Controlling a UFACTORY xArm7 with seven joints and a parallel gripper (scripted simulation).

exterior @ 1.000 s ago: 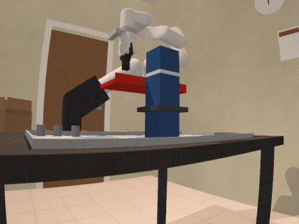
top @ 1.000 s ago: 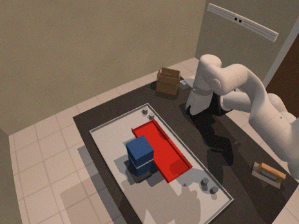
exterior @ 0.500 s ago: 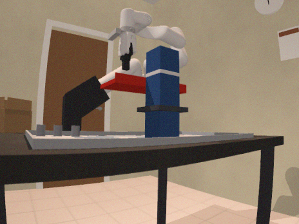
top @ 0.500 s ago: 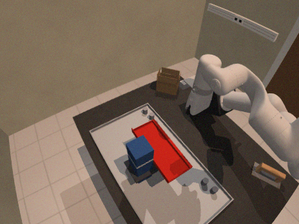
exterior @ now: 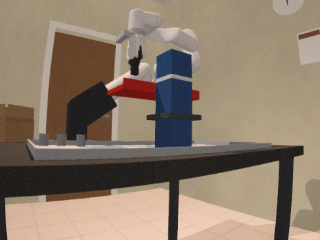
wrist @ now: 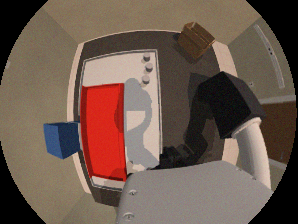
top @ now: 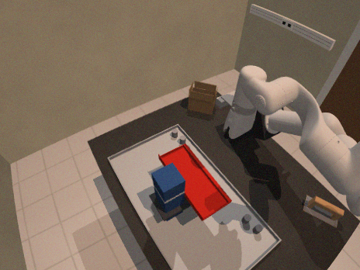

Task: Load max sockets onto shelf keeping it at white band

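The red shelf (top: 194, 178) sits on the blue post (top: 168, 186), level with the white band (exterior: 173, 77), and nothing lies on it. It also shows in the exterior view (exterior: 152, 90) and the wrist view (wrist: 103, 132). Two grey sockets (top: 178, 137) stand at the tray's far corner and two more (top: 251, 223) at its near corner. Three sockets (exterior: 62, 139) show in a row in the exterior view. My gripper (exterior: 134, 67) hangs just above the shelf's end away from the post, fingers shut with nothing between them.
The post and sockets stand on a white rimmed tray (top: 194, 202) on a dark table. A dark collar (exterior: 173, 117) rings the post below the shelf. A cardboard box (top: 202, 97) stands on the table's far end. A small wooden block on a white base (top: 323, 209) lies at the right.
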